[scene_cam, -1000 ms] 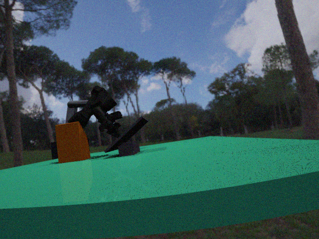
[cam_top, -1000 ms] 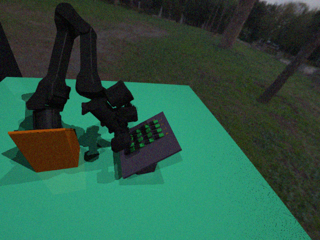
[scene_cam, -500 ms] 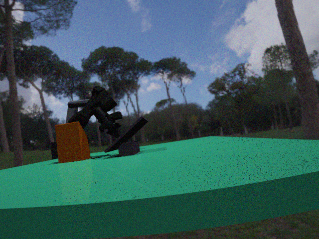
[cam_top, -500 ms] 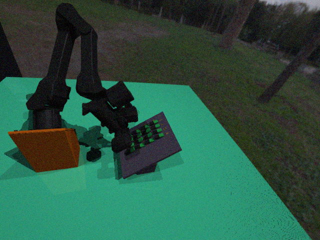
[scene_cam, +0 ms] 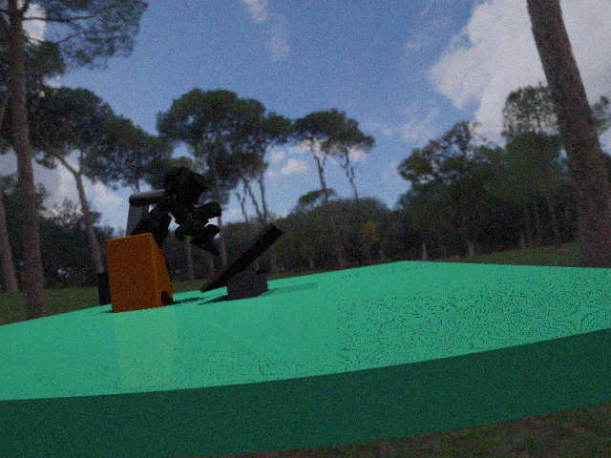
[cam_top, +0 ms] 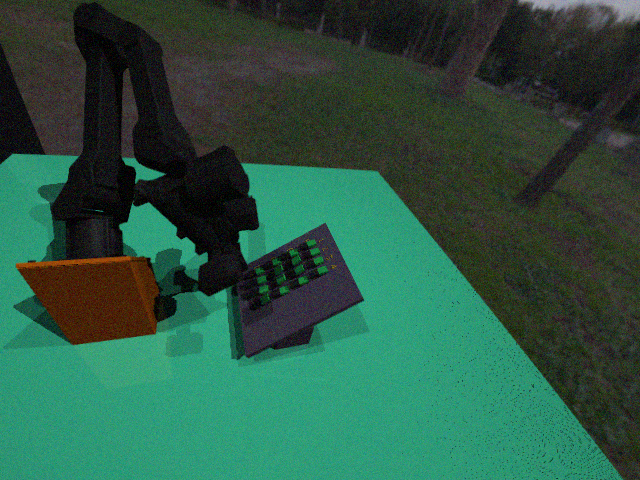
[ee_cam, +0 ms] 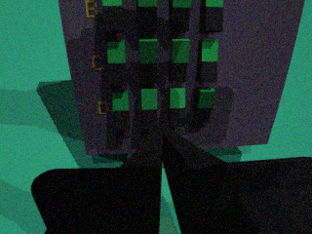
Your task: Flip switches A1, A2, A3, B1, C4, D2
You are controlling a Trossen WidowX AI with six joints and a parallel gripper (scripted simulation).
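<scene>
A purple tilted switch panel (cam_top: 310,302) (scene_cam: 246,254) (ee_cam: 253,73) carries rows of green rocker switches (cam_top: 289,266) with yellow row letters. In the wrist view rows B, C and D show, with the D row switches (ee_cam: 149,98) nearest the fingers. My gripper (ee_cam: 162,138) (cam_top: 235,281) (scene_cam: 209,246) is shut and empty. Its joined fingertips hover just at the panel's near edge, below the D2 and D3 switches. I cannot tell whether they touch the panel.
An orange block (cam_top: 95,299) (scene_cam: 136,271) stands on the green table (cam_top: 361,413) beside the arm's base, left of the panel. A small dark object (cam_top: 165,307) lies by the block. The panel rests on a dark stand (scene_cam: 246,285).
</scene>
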